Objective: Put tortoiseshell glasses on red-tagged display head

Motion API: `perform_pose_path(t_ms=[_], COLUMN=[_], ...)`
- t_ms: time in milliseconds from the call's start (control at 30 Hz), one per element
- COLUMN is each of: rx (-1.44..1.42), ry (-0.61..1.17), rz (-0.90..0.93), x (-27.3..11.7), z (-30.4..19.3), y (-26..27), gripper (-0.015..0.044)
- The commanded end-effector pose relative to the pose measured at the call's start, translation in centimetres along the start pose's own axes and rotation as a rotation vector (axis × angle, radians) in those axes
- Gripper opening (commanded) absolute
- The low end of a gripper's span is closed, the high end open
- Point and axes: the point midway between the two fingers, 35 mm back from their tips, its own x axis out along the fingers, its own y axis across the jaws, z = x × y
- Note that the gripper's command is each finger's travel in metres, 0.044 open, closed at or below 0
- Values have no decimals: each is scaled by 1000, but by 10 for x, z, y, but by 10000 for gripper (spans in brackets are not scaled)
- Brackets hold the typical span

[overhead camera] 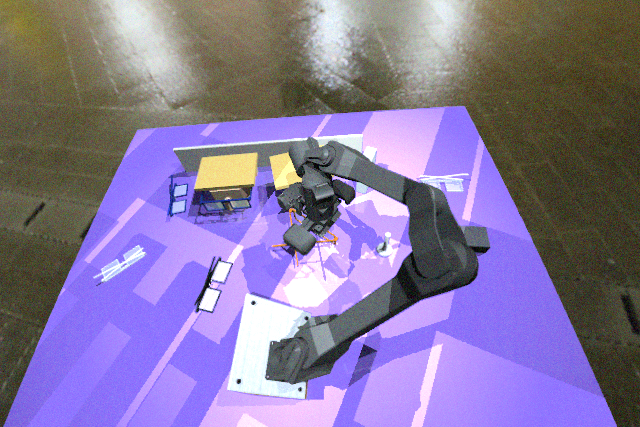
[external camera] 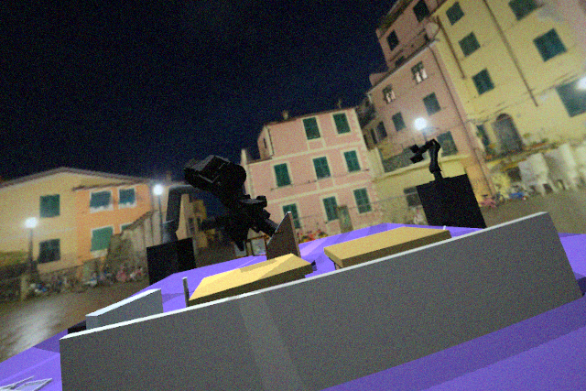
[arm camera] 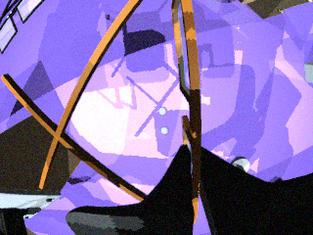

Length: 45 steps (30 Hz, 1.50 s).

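The tortoiseshell glasses (overhead camera: 336, 239) (external camera: 258, 246) (arm camera: 195, 64) hang above the table with their temples unfolded and crossing in the wrist view. My gripper (overhead camera: 319, 228) (external camera: 240, 242) (arm camera: 188, 151) is shut on their frame, in front of the right display head. That right head (overhead camera: 282, 171) (external camera: 250, 277) has a yellow top and is partly hidden by the arm. The left head (overhead camera: 227, 171) (external camera: 387, 245) has a yellow top and a brown nose, with blue-framed glasses across its front. No red tag can be made out on either head.
A long grey wall (overhead camera: 268, 149) (external camera: 341, 325) stands behind the heads. A pale block (external camera: 124, 309) stands beside the right head. Blue glasses (overhead camera: 178, 199), black glasses (overhead camera: 214, 285), clear glasses (overhead camera: 121, 263) (overhead camera: 449, 183) and a small peg stand (overhead camera: 385, 247) are on the table.
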Motion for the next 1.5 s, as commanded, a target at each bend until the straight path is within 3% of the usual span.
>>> perform_pose_path(t_ms=[0,900,1133,1467], rx=[53,499,502,502], ry=[-12,4,4,6], rz=[8,-11,-11,-14], x=[-1,-3,5,55], z=[-10,-172,-173,-174], y=[-16,-118,-119,-120], gripper=[0,0,0,0])
